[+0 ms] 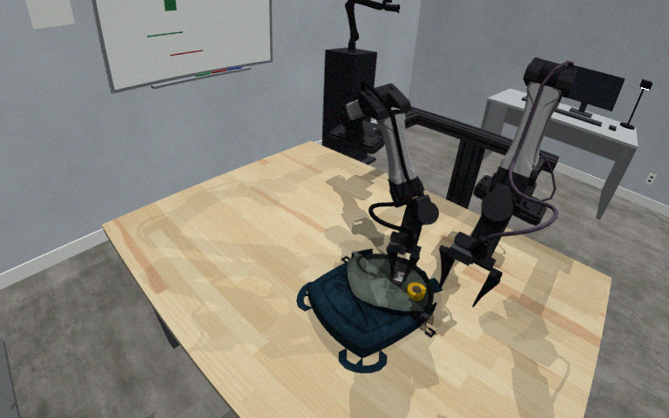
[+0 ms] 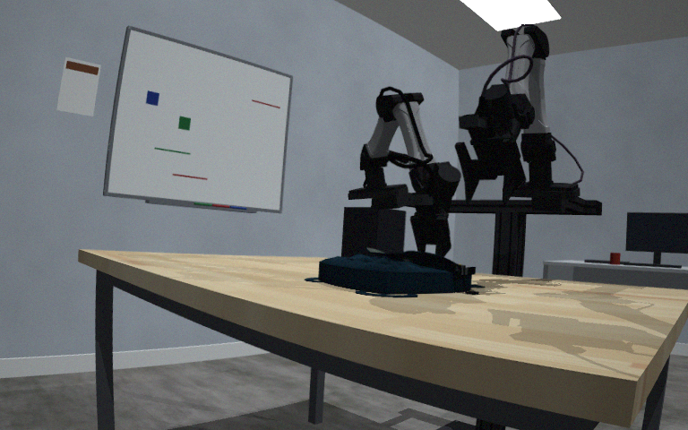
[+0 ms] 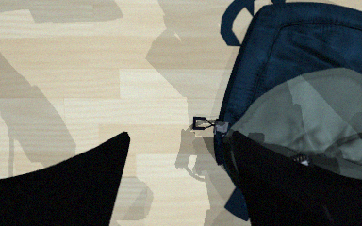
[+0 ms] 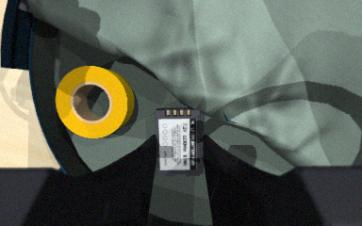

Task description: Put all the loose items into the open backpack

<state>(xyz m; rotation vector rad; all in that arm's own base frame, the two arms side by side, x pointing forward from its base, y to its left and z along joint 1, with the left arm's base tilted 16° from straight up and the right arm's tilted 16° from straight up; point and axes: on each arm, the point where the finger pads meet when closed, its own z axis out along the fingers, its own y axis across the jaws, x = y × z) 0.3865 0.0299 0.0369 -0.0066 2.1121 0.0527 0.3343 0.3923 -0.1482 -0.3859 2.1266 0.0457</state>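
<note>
The dark blue backpack (image 1: pixel 362 327) (image 2: pixel 385 276) (image 3: pixel 255 61) lies flat, its grey-green lining (image 1: pixel 377 290) (image 4: pixel 255 42) showing at the opening. A yellow tape roll (image 1: pixel 415 284) (image 4: pixel 118 101) lies inside the rim, on the lining. My right gripper (image 1: pixel 400 281) (image 4: pixel 179 137) reaches into the opening. It is shut on a small dark battery with a white label (image 1: pixel 398 277) (image 4: pixel 174 148), a fingertip at each side. Whether the battery touches the lining is unclear. My left gripper (image 1: pixel 457 296) (image 2: pixel 487 198) (image 3: pixel 180 134) is open and empty, above the table beside the backpack's zip end.
The backpack rests on the wooden table (image 1: pixel 206 275) (image 2: pixel 253 298). A zip pull (image 1: pixel 429 330) (image 3: pixel 200 123) sticks out at one corner, and strap loops (image 1: pixel 362 367) stick out from the far side. The two arms stand close together at the opening. No loose item shows on the table.
</note>
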